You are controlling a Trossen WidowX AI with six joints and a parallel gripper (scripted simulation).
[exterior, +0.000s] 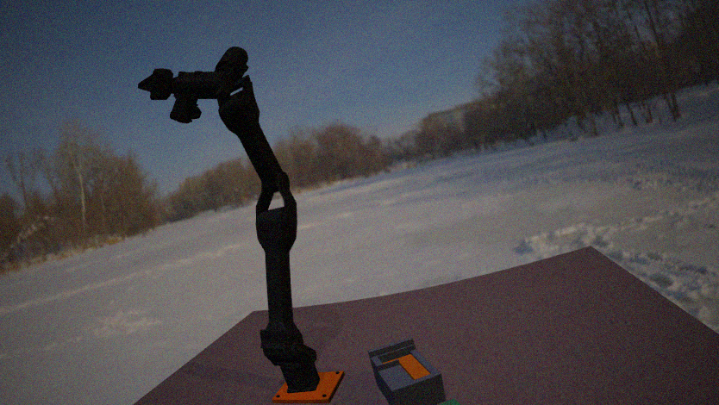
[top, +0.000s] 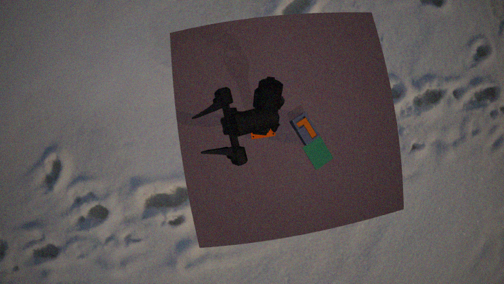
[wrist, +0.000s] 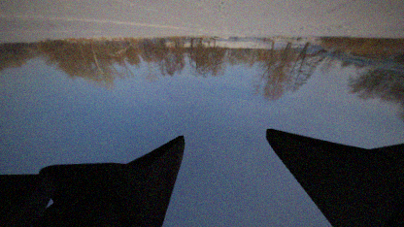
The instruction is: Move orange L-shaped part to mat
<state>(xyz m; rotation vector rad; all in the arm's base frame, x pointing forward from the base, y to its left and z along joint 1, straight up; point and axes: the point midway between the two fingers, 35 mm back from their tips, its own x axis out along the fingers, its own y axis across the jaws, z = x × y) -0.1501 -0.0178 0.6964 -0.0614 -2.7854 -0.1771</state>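
Note:
The orange L-shaped part [top: 310, 130] [exterior: 414, 366] lies in its pocket in the grey tray [top: 303, 135] [exterior: 415, 390]. It looks level, with no raised end visible. Its L-shaped end points away from the green mat [top: 318, 153] [exterior: 450, 402], which adjoins the tray's other end. Only a sliver of the mat shows in the exterior view. My gripper [top: 197, 135] [wrist: 224, 137] is wide open and empty. It is high above the table, level, and points away from the tray; the wrist view shows only sky, trees and snow beyond the fingers.
The arm stands on its orange base plate [top: 262, 135] [exterior: 329, 384], which is beside the tray. A raised dark wall [exterior: 392, 348] runs along one edge of the tray. The tabletop [top: 281, 197] [exterior: 528, 327] ends at snow all around.

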